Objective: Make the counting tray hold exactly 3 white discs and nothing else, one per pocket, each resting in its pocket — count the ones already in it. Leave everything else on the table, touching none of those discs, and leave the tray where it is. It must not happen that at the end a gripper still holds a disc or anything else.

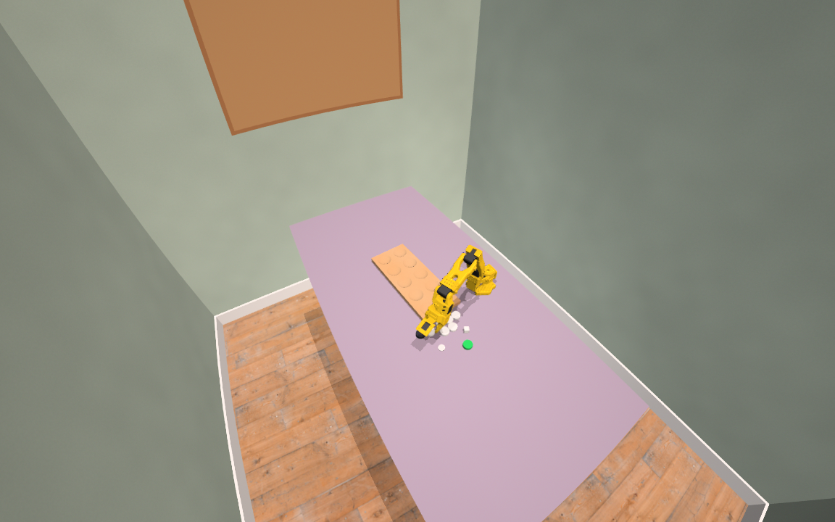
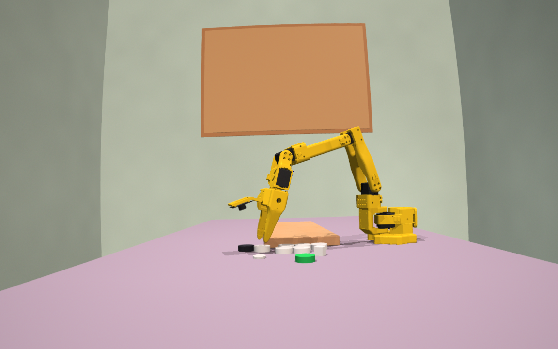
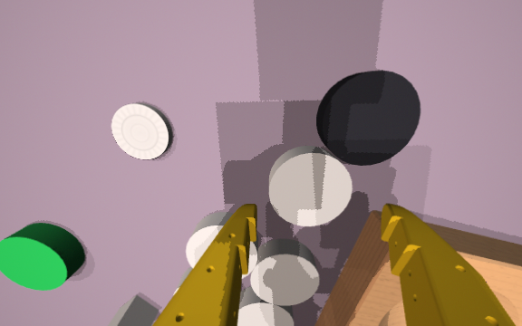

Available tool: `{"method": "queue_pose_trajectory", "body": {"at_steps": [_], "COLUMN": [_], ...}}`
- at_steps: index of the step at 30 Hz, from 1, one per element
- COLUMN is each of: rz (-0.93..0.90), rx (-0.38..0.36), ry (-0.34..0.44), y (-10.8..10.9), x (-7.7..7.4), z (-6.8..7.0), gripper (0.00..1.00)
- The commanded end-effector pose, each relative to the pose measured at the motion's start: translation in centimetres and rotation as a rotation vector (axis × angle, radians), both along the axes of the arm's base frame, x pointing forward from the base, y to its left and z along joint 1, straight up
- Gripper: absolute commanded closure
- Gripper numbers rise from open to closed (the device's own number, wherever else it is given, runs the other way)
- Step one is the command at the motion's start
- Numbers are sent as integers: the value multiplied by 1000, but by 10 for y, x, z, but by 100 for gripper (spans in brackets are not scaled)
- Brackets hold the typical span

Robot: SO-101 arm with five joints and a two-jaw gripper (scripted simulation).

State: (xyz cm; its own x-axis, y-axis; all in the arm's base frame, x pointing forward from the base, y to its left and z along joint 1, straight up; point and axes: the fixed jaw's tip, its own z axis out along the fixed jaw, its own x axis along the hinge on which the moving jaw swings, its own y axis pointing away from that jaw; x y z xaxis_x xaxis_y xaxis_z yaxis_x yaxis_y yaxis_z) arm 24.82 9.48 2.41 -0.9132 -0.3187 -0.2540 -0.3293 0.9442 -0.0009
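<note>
Wrist view: the gripper (image 2: 262, 240) (image 3: 319, 210) is open (nothing between its fingers), above white discs near the tray (image 1: 401, 281) (image 2: 302, 240) (image 3: 356, 281).

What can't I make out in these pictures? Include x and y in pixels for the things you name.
- Tray (image 1: 394, 275) (image 2: 302, 239): in the top view, the yellow arm (image 1: 453, 279) (image 2: 324, 146) hides its near end.
- White cube (image 3: 136, 312): cut off by the wrist view's bottom edge.
- Black disc: hidden behind the gripper (image 3: 320, 210) in the top view.
- Ridged white disc (image 1: 441, 347): ridges too small in the top view.
</note>
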Motion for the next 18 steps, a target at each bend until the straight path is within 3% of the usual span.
{"method": "queue_pose_trajectory", "body": {"at_steps": [1, 18], "rz": [3, 3], "rx": [28, 28], "ry": [-81, -81], "y": [3, 3], "x": [10, 11], "z": [18, 3], "gripper": [73, 73]}}
